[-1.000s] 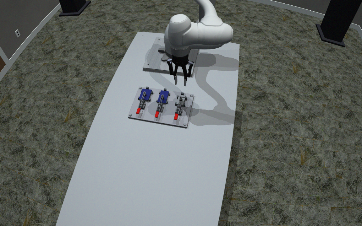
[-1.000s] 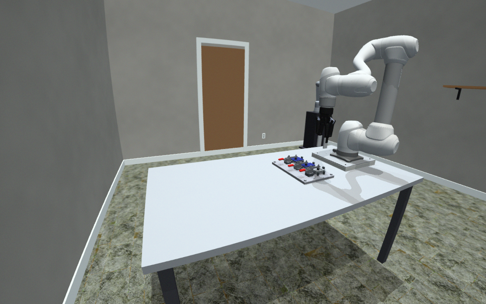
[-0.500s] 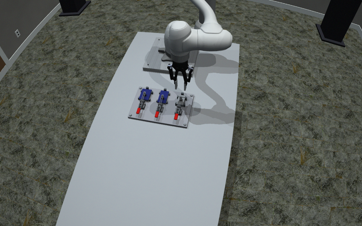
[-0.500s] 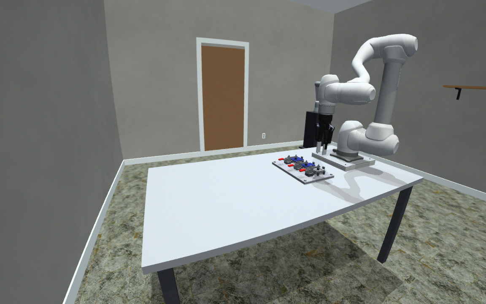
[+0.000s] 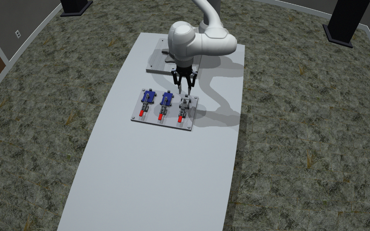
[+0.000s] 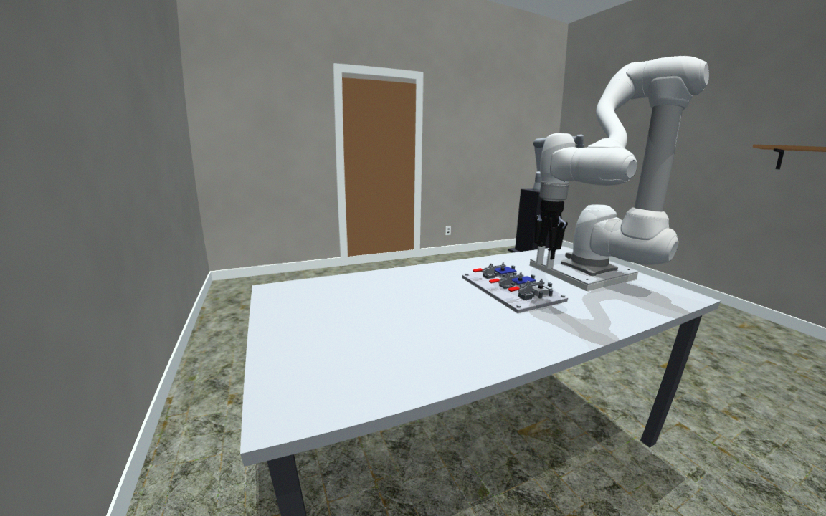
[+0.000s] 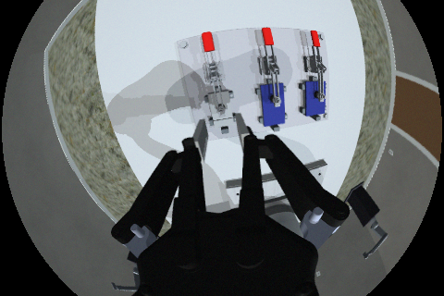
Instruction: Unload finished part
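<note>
A grey fixture plate (image 5: 166, 108) lies on the white table with three nests in a row. The two left nests hold blue blanks (image 5: 148, 96) (image 5: 167, 98). The right nest holds the bare grey finished part (image 5: 186, 101). Each nest has a toggle clamp with a red handle (image 5: 179, 118) lying down along the plate. My gripper (image 5: 185, 92) hangs pointing down, above the far edge of the plate and just behind the finished part. Its fingers stand partly apart with nothing between them. In the wrist view the fingertips frame the near edge of the grey part (image 7: 218, 102), and the blanks (image 7: 272, 102) (image 7: 314, 95) lie to its right.
The arm's grey mounting plate (image 5: 163, 57) sits on the table right behind the fixture. The table stretches long toward the near side. Two dark stands (image 5: 344, 22) are on the floor at the far corners.
</note>
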`<state>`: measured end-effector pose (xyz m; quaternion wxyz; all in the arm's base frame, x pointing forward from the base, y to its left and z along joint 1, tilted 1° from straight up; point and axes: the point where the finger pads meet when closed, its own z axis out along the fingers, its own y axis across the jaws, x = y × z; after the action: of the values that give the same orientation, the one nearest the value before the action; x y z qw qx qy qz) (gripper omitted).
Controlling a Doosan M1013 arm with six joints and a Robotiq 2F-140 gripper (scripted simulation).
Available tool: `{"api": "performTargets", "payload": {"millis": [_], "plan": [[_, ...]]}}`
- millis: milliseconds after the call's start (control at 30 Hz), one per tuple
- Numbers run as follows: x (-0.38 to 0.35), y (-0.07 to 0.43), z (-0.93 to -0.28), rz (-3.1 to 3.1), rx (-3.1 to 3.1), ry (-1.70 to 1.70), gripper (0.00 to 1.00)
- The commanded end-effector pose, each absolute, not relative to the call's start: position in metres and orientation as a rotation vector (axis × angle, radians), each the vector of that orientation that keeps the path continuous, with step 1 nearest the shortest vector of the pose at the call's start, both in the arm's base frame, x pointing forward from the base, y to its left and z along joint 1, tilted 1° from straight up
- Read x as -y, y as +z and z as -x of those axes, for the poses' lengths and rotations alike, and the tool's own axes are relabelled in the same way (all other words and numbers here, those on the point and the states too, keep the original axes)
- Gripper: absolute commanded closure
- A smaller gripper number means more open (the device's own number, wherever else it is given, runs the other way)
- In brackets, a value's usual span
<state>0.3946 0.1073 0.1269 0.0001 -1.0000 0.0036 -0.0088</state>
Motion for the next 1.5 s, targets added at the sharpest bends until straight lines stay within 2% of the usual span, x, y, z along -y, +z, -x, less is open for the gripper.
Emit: {"api": "performTargets", "payload": {"millis": [0,800,1467], "plan": [[-0.107,0.127,-0.4,3.141,-0.011,-0.028,0.72],[-0.106,0.129,-0.515,3.141,-0.011,-0.028,0.72],[-0.106,0.119,-0.523,3.141,-0.011,-0.028,0.72]]}}
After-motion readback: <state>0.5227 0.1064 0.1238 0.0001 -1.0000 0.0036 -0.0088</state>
